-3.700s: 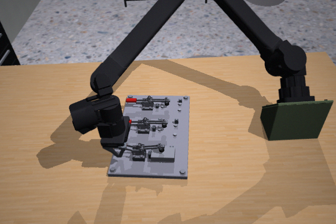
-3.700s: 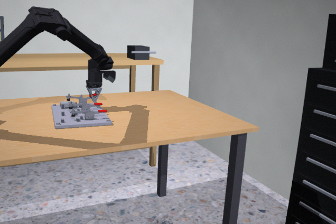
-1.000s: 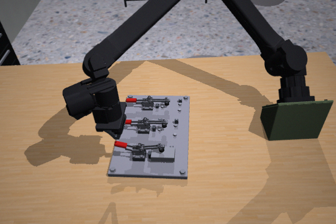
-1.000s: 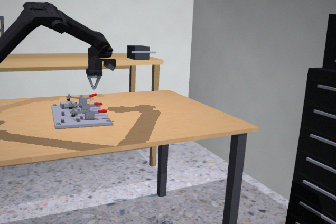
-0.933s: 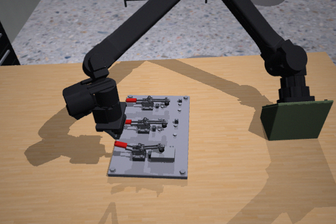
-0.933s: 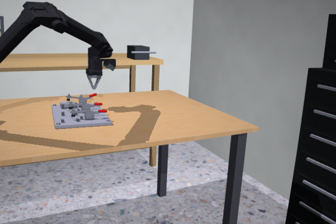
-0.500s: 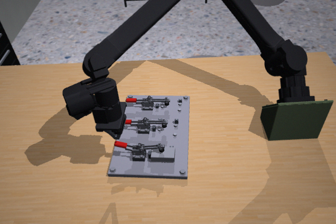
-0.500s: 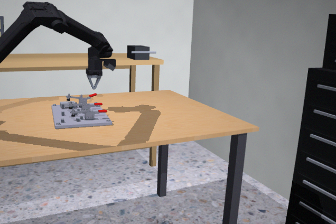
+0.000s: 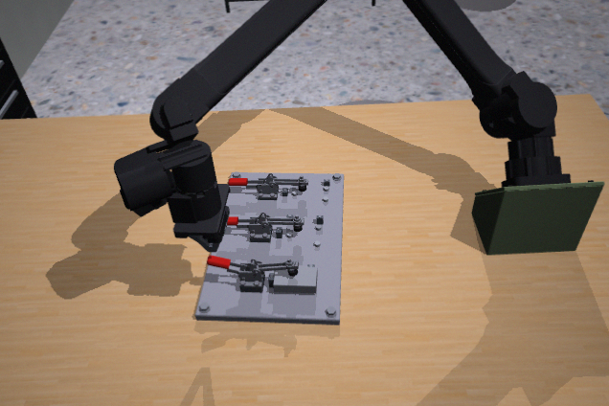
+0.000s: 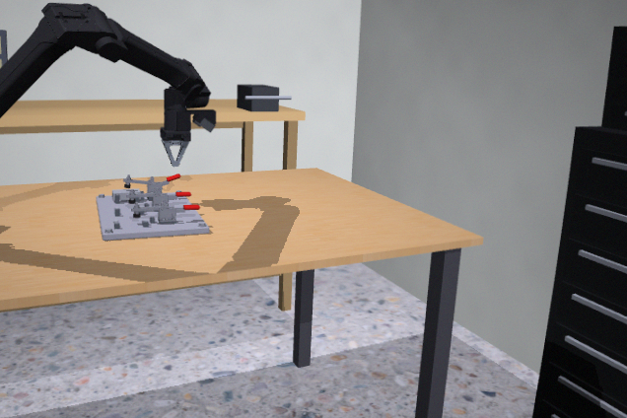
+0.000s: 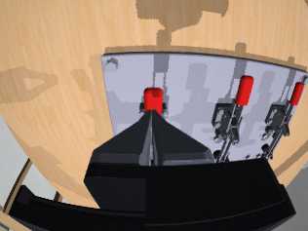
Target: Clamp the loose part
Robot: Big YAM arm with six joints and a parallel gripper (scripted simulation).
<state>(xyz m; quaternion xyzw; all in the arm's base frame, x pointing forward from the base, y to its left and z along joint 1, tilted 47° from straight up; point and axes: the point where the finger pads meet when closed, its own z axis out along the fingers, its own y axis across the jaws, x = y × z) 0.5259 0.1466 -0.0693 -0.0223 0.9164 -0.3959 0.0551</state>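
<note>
The grey fixture plate (image 9: 325, 292) (image 10: 116, 230) (image 11: 130, 78) lies on the wooden table and carries three toggle clamps with red handles. A grey block part (image 9: 295, 280) sits in the front nest, under that clamp's bar (image 9: 278, 268). That clamp's red handle (image 9: 218, 261) (image 10: 173, 177) (image 11: 153, 98) stands tilted up. My gripper (image 10: 174, 163) (image 11: 151, 116) is shut and empty, its tips pointing down just above this handle; in the top view the wrist hides most of the fingers. The middle handle (image 9: 232, 220) (image 11: 245, 91) and back handle (image 9: 237, 181) (image 11: 296, 94) lie low.
A green angled panel (image 9: 536, 218) stands at the arm's base on the table's right. A black box (image 10: 257, 97) sits on a second table behind. A black drawer cabinet (image 10: 592, 250) stands to the right, off the table.
</note>
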